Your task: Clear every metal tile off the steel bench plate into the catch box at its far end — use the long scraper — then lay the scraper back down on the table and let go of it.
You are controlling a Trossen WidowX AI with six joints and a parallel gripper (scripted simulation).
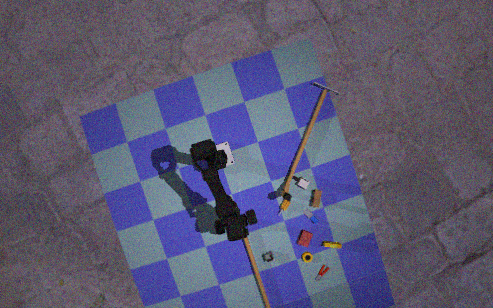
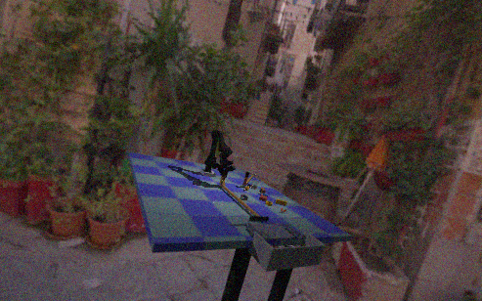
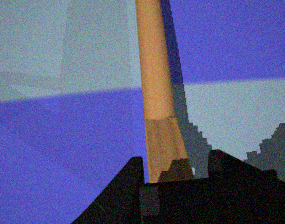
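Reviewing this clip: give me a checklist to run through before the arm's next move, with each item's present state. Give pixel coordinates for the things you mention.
1. Black pincer (image 1: 246, 235) (image 3: 175, 163) shut on the long wooden-handled scraper (image 1: 256, 270) (image 2: 240, 199) (image 3: 155, 65): ok.
2. Scraper's dark, wide head (image 2: 259, 219) near the grey open-topped catch box (image 2: 286, 256): ok.
3. Catch box at the table's edge: ok.
4. Every metal tile off the steel bench plate: cannot tell; too small and dark.
5. Second wooden-handled tool (image 1: 305, 135) away from the held scraper: ok.
6. Scraper laid down and released: not ok, still to do.

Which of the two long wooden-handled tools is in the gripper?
The one reaching toward the catch box; the other's handle lies beside the small white-headed tool.
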